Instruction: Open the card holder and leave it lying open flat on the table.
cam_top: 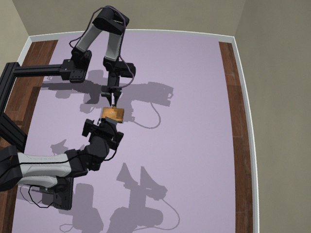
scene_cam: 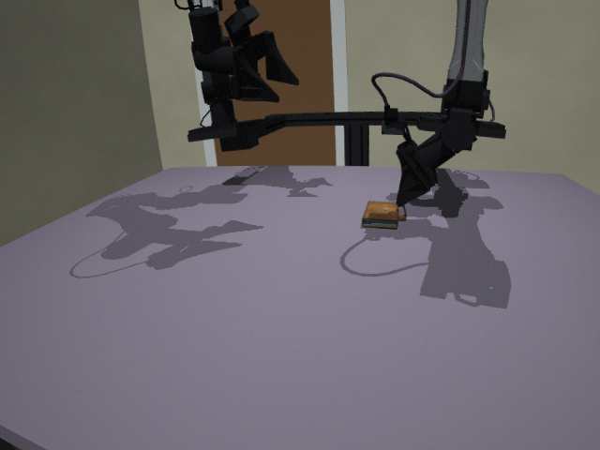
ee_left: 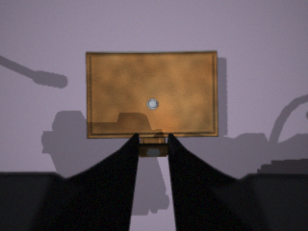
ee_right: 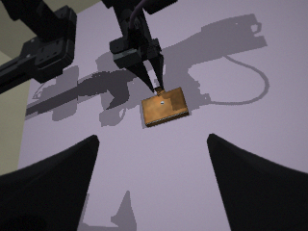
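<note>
From the top, the tan leather-like card holder, flat and rectangular (cam_top: 108, 111) (scene_cam: 378, 210) (ee_left: 115, 87) (ee_right: 154, 110), lies closed on the lilac desk (cam_top: 188, 125) (scene_cam: 291, 338) (ee_left: 265, 29) (ee_right: 241, 168), its short brown closing strap (cam_top: 113, 107) (scene_cam: 402, 213) (ee_left: 153, 150) (ee_right: 159, 89) facing the left arm, which suits a straight reach. The black right pincer (cam_top: 103, 130) (scene_cam: 288, 92) (ee_right: 153, 137) is over the other side, presumably waiting to help. The exterior view shows the holder resting on its back cover, a blue-grey layer (scene_cam: 380, 223) between the covers; that stable footing should let the upper cover swing while the lower one stays down. The black left pincer (cam_top: 113, 104) (scene_cam: 397, 203) (ee_left: 153, 137) (ee_right: 158, 90) slants down at the strap, while the right is held high, leaving room for the cover to rise. In the left wrist view, the left pincer appears to be grasping the strap, one finger along each side, likely to lift it and the cover without pressing on the body. The round silvery stud (cam_top: 112, 112) (scene_cam: 384, 209) (ee_left: 152, 104) (ee_right: 162, 103) sits exposed on the cover, so the strap seems unfastened. The right wrist view shows the right pincer released, fingers wide with nothing between them and the holder beyond its tips; it could later steady the base or press the cover flat.
</note>
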You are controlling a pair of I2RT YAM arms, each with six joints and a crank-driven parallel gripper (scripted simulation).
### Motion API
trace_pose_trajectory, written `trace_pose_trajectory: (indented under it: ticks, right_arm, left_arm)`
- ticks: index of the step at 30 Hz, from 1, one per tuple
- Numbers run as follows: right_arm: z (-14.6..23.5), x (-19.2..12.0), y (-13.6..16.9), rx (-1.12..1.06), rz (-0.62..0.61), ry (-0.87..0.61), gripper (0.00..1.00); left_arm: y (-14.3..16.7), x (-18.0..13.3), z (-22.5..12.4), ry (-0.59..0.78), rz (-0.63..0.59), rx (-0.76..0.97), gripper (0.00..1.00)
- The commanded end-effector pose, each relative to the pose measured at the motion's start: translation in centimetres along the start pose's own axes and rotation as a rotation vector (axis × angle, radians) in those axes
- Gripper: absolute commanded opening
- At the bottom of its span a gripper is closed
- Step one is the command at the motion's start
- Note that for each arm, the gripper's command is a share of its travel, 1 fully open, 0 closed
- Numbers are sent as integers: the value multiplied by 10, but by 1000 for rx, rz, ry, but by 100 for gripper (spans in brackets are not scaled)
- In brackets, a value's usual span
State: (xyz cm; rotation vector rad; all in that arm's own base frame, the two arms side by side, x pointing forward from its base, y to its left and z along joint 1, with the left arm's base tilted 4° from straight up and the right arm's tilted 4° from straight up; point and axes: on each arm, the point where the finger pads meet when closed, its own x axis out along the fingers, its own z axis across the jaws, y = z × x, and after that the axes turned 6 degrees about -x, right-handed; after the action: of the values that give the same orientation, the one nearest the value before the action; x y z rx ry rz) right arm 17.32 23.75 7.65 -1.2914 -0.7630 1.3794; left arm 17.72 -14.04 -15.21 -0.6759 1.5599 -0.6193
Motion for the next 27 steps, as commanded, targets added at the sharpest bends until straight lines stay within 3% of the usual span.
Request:
trace_pose_trajectory:
  ticks: [1, 11, 19, 27]
  right_arm:
    - [-1, 0, -3, -12, -6, 1, 100]
    - [-1, 0, -3, -12, -6, 1, 100]
    - [-1, 0, -3, -12, -6, 1, 100]
    - [-1, 0, -3, -12, -6, 1, 100]
  left_arm:
    - [-6, 0, 6, -24, 0, -4, 17]
    - [-35, -2, -7, -11, 18, -68, 17]
    - [-74, -2, -12, -4, 11, -16, 17]
    - [-86, -1, -6, -14, -10, 31, 17]
